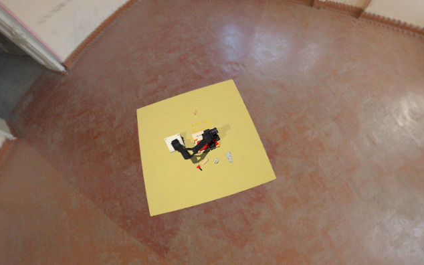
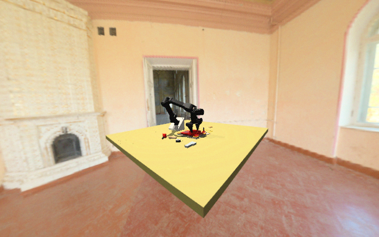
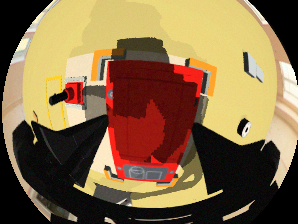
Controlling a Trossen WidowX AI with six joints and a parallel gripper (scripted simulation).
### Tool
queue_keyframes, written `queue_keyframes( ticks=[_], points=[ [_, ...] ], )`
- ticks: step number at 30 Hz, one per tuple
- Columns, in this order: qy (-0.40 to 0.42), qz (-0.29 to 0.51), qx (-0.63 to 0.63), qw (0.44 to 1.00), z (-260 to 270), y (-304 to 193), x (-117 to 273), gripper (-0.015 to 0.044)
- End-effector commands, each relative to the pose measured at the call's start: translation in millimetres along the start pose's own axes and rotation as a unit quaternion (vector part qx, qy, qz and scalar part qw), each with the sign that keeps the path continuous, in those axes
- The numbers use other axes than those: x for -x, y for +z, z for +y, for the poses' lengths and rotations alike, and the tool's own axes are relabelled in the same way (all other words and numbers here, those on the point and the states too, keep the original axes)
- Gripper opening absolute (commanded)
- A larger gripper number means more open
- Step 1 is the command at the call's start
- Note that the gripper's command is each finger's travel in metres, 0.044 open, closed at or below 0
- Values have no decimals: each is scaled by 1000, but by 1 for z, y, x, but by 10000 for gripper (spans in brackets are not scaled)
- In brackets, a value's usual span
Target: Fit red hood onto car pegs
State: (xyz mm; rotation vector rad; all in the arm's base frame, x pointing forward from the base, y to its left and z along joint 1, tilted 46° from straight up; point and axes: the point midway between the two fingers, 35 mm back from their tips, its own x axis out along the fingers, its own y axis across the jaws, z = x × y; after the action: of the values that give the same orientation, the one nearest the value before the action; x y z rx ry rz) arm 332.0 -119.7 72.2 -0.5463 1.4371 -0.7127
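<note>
Pincer: I have the pincer (image 1: 214, 142) (image 2: 194, 130) (image 3: 150, 123) spread wide, one finger on each side of the hood, pinching nothing.
Hood: the red hood (image 1: 203, 146) (image 2: 188, 132) (image 3: 150, 115) lies over the car's place, between the jig's orange corners (image 3: 215, 82).
Fit: I cannot tell from here whether every peg is in its hole.
Tabletop: on the yellow tabletop (image 1: 177, 187) (image 2: 188, 167) (image 3: 240, 30) I see a grey piece (image 1: 229, 157) (image 2: 190, 145) (image 3: 252, 66) near a small wheel (image 1: 215, 161) (image 2: 178, 140) (image 3: 242, 127).

The yellow table (image 1: 177, 187) (image 2: 188, 173) (image 3: 225, 30) carries a grey piece (image 1: 229, 157) (image 2: 190, 145) (image 3: 253, 67) and, near it, a small round part (image 1: 216, 161) (image 2: 178, 140) (image 3: 244, 128).
</note>
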Motion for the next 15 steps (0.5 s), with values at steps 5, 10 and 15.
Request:
queue_keyframes(
  ticks=[5,10,15],
  points=[
    [4,17,-1,1000,2,6,31,440],
    [0,38,-1,999,1,8,68,440],
    [0,39,-1,999,1,8,70,440]
  ],
)
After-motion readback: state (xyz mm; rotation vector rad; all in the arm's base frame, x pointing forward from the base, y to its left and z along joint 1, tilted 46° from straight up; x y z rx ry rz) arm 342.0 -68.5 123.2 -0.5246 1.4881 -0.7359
